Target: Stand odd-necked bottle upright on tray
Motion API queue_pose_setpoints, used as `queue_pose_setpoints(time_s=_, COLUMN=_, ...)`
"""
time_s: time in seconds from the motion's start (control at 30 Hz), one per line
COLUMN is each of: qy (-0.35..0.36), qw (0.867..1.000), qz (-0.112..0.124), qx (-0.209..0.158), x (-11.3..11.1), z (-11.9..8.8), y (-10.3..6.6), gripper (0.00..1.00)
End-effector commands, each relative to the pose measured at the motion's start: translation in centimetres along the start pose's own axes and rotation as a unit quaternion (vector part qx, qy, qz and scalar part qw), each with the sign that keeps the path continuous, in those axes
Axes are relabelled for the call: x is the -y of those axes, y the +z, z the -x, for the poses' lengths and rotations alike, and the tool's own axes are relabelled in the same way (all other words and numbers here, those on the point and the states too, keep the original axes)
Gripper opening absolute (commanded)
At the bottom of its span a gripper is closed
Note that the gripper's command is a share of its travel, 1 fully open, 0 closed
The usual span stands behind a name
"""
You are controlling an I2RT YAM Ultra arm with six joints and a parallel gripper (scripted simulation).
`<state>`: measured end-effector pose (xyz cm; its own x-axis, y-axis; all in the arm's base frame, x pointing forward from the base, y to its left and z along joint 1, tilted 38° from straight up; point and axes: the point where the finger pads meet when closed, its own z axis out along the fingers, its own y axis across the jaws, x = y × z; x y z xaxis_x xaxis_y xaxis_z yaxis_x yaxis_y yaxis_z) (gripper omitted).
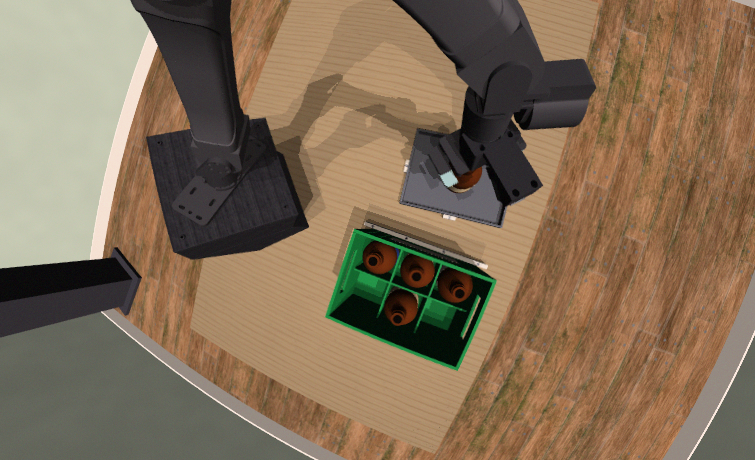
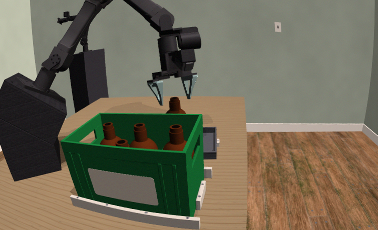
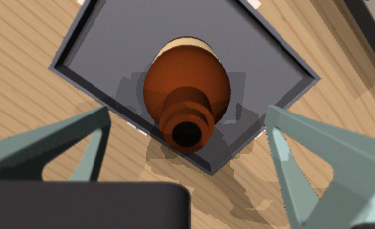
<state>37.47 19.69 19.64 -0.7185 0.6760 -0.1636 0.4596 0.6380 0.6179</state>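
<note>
Four bottles [image 1: 417, 270] stand in the crate [image 2: 127, 160], well away from our fingers. We hold our gripper [image 2: 173, 90] spread wide and empty, just above the fifth bottle [image 3: 187, 95], which stands upright on the tray [image 3: 108, 45] below and between them. We judge the placing done; only withdrawal seems left.

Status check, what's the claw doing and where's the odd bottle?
Claw open, empty, hanging above the bottle. Bottle upright on the tray. Four bottles in the crate. Nothing in the way.
</note>
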Motion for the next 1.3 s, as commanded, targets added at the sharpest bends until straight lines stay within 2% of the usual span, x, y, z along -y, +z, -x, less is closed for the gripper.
queue_pose_setpoints(time_s=0.0, qy=0.002, qw=1.0, qz=0.017, qx=0.02, x=-1.0, z=1.1, y=-2.1, gripper=1.0)
queue_pose_setpoints(time_s=0.47, qy=0.0, qw=1.0, qz=0.019, qx=0.015, x=-1.0, z=1.2, y=-4.1, gripper=1.0)
queue_pose_setpoints(time_s=0.97, qy=-0.001, qw=1.0, qz=0.019, qx=0.015, x=-0.9, z=1.7, y=-7.4, gripper=1.0)
queue_pose_setpoints(time_s=1.27, qy=-0.001, qw=1.0, qz=0.018, qx=0.016, x=-0.8, z=1.8, y=-8.5, gripper=1.0)
